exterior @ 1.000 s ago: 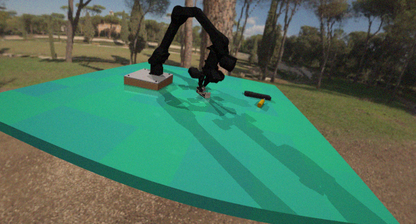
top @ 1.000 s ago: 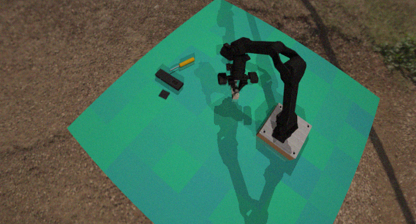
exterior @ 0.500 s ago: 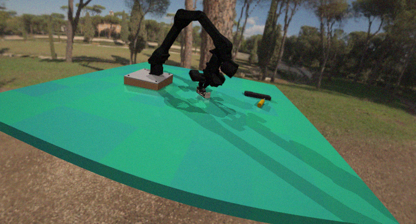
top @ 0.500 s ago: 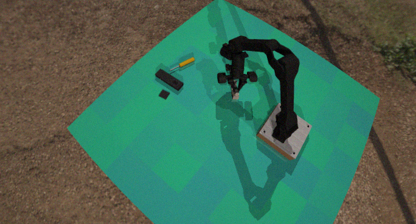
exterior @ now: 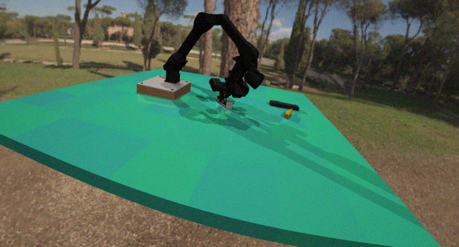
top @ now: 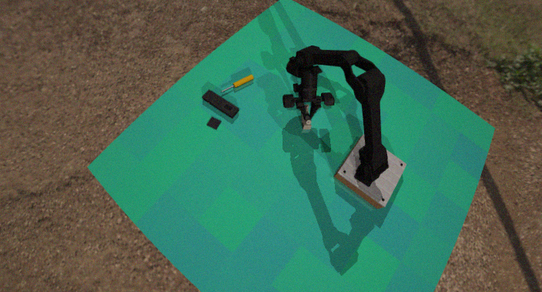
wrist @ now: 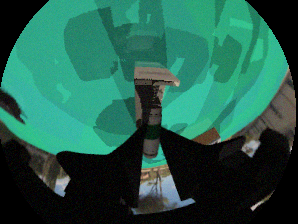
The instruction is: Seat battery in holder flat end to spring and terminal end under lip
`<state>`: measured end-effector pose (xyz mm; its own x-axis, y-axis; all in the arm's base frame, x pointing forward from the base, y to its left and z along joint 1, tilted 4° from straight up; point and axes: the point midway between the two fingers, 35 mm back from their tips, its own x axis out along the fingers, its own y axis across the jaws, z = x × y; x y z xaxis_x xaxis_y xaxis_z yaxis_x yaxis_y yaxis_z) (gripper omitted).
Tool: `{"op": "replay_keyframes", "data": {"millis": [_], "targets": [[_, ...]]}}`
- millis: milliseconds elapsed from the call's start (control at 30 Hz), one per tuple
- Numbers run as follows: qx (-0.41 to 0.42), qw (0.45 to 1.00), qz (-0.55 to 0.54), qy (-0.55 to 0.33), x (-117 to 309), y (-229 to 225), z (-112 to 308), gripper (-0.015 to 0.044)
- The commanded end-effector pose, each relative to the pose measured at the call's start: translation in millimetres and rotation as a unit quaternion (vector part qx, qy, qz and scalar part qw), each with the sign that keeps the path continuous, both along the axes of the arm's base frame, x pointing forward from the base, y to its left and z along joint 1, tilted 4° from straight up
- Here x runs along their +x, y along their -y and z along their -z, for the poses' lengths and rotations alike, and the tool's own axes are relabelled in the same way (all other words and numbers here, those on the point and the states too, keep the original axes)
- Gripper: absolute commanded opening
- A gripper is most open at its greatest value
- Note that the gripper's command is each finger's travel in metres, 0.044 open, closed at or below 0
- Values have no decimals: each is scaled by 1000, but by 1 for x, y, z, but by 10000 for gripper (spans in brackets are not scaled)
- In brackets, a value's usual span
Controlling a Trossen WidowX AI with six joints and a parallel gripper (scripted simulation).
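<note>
My gripper [wrist: 150,130] points down at the middle of the table and is shut on the battery [wrist: 151,145], pale with a green band. The grey holder [top: 306,127] [exterior: 229,105] [wrist: 154,74] is right at the fingers, its end wall farther out than the fingertips in the wrist view. The spring [wrist: 157,93] shows just inside that wall, in line with the battery's far end. The battery overlaps the holder in the wrist view, its near end tilted toward the camera. The fingers and dark shadow hide the holder's near end and lip. I cannot tell whether battery and spring touch.
A long black box [top: 220,103] [exterior: 283,105] lies away from the holder, beside a yellow-handled screwdriver [top: 243,81] [exterior: 287,113]. A small dark square [top: 214,122] lies near the box. The arm's base board [top: 393,168] [exterior: 154,89] stands on the other side of the holder.
</note>
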<state>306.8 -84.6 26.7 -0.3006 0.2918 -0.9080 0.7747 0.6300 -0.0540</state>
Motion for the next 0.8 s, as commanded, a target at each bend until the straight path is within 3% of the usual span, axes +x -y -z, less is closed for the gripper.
{"op": "replay_keyframes", "data": {"millis": [0, 767], "targets": [[1, 1000, -3, 1, 4, 2, 0, 65], [0, 1000, -5, -3, 13, 14, 0, 65]]}}
